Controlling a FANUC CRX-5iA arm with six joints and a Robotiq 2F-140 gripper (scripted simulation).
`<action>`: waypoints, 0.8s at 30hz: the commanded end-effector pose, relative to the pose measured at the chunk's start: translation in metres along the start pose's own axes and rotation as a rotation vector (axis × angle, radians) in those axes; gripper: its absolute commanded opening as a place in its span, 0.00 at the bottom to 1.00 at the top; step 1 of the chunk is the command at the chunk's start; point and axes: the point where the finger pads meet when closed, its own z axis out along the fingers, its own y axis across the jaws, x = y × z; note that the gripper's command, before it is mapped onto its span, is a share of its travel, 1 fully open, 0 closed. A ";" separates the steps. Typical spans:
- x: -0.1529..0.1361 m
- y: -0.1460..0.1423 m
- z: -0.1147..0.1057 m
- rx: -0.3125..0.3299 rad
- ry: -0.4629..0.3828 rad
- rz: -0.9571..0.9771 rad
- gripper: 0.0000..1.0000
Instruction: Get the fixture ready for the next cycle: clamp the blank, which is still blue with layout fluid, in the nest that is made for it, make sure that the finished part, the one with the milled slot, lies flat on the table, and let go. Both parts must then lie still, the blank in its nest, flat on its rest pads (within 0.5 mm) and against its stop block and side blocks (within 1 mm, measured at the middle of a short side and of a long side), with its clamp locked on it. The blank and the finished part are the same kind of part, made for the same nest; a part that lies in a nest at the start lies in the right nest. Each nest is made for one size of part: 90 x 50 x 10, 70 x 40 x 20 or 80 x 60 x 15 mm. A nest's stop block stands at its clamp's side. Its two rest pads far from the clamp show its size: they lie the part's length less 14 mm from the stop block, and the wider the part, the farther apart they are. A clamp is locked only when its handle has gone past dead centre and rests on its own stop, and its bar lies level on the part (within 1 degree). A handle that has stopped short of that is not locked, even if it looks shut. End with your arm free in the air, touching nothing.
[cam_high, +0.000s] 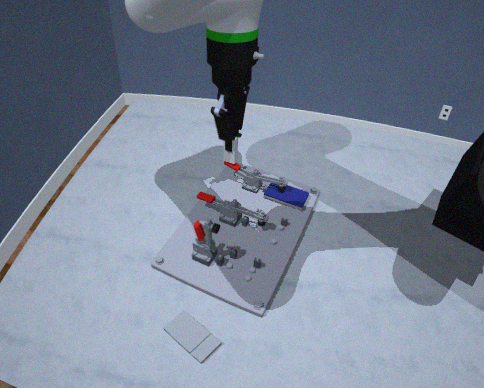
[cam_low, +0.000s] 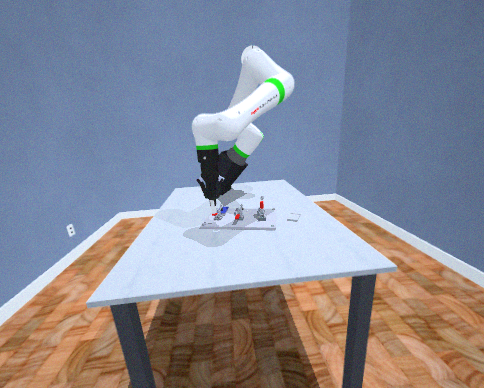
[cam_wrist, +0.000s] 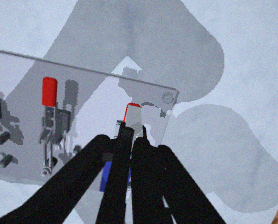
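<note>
The blue blank (cam_high: 286, 195) lies in the far nest of the grey fixture plate (cam_high: 235, 242), with that nest's clamp bar (cam_high: 265, 180) over it. The clamp's red handle (cam_high: 231, 166) lies low, pointing away from the blank. My gripper (cam_high: 231, 149) is shut and empty, its fingertips just above and touching or nearly touching the red handle tip, which also shows in the wrist view (cam_wrist: 132, 107). The grey finished part (cam_high: 193, 336) with its slot lies flat on the table in front of the plate. The blank shows partly behind my fingers in the wrist view (cam_wrist: 107, 175).
The middle clamp (cam_high: 230, 207) has its red handle (cam_high: 205, 197) low over an empty nest. The near clamp (cam_high: 205, 247) has its red handle (cam_high: 199, 230) upright, over another empty nest. A black object (cam_high: 462, 200) stands at the right edge.
</note>
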 end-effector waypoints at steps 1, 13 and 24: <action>0.000 0.000 0.000 0.000 0.000 0.000 0.00; 0.000 0.000 0.001 0.000 0.000 0.000 0.00; 0.000 0.000 0.002 0.000 0.000 0.000 0.00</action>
